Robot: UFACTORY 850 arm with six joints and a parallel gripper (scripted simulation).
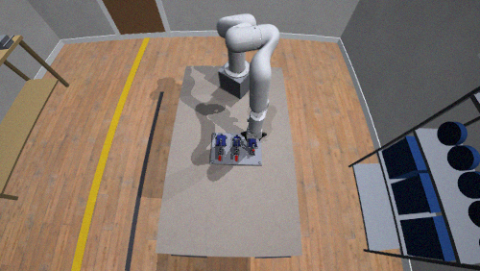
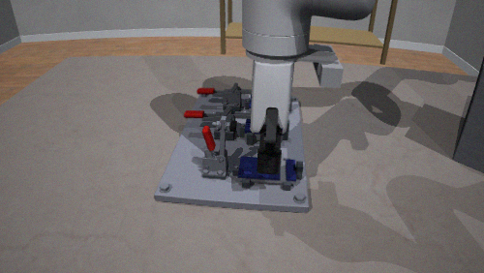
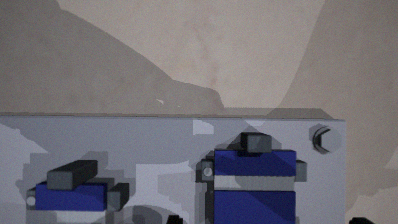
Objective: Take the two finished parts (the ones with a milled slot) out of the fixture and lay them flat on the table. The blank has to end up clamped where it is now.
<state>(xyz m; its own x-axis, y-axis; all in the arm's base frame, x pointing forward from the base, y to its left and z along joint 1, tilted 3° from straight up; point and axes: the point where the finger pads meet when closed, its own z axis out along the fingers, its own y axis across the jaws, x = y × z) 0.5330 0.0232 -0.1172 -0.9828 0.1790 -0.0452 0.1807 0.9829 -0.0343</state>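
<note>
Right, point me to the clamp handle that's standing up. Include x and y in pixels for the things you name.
In the exterior view, the raised red handle [image 1: 253, 151] [image 2: 208, 138] is on the near clamp, left of the pincer [image 1: 253, 135] [image 2: 269, 166] and the nearest blue part [image 1: 252, 143] [image 2: 248, 167] [image 3: 255, 206].

This is a workshop: toggle clamps [image 2: 214, 164] with red handles on a bolted metal plate [image 2: 232, 196], a yellow floor line [image 1: 113, 130], and racked blue bins [image 1: 434, 192].

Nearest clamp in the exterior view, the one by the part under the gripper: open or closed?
Open, it appears: its red handle stands nearly upright, whereas the other two red handles lie flat.
</note>
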